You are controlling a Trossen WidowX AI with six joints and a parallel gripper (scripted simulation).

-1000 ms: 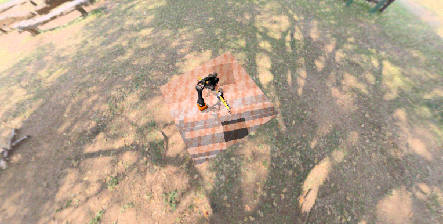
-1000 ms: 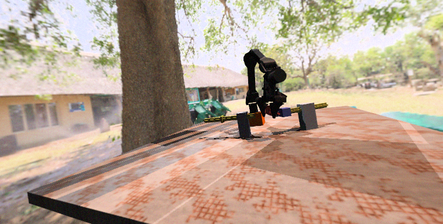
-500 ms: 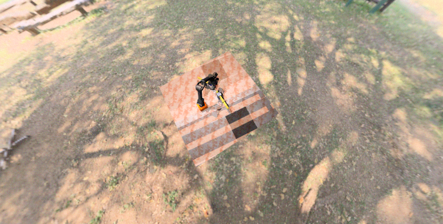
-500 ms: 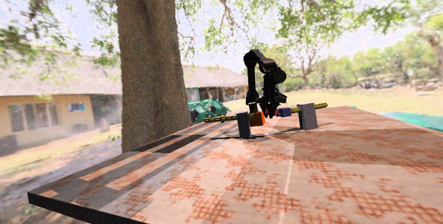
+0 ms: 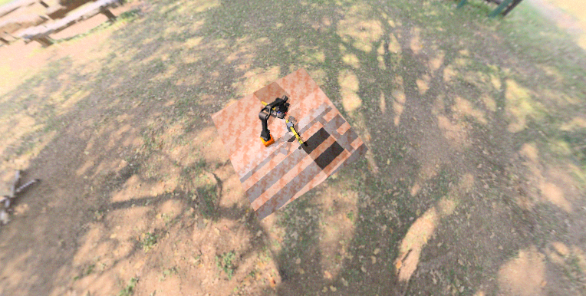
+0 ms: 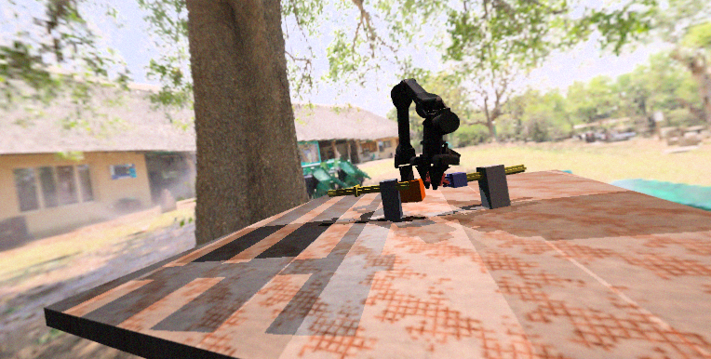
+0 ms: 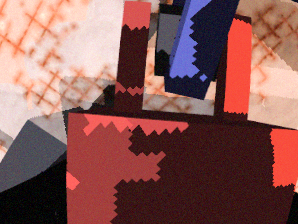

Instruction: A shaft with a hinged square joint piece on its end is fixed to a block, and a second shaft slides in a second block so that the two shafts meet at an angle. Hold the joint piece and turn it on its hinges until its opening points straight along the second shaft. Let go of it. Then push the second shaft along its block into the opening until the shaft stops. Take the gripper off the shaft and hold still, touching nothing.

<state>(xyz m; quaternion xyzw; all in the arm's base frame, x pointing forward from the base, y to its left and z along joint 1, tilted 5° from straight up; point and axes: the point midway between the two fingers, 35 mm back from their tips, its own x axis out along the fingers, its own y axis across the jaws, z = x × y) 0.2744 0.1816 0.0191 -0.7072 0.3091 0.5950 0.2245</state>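
The red square joint piece point(image 7: 100, 167) fills the wrist view, its two prongs around the blue end piece point(image 7: 192, 55) point(image 6: 457, 179). The blue piece is tilted relative to the prongs. My gripper point(image 6: 430, 185) is shut on the joint piece, between the two blocks. The first yellow shaft point(image 6: 515, 169) passes through its grey block point(image 6: 493, 190). The second yellow shaft point(image 5: 297, 135) point(image 6: 368, 189) runs through the other grey block point(image 6: 391, 202), apart from the joint piece. The opening's exact direction is hidden.
The arm's orange base point(image 5: 267, 142) point(image 6: 417, 191) stands beside the shafts and shows behind the second block in the exterior view. The patterned table top point(image 5: 233, 129) point(image 6: 571, 276) carries dark patches and shadows. The second shaft's collar point(image 6: 356, 190) is on its outer part.
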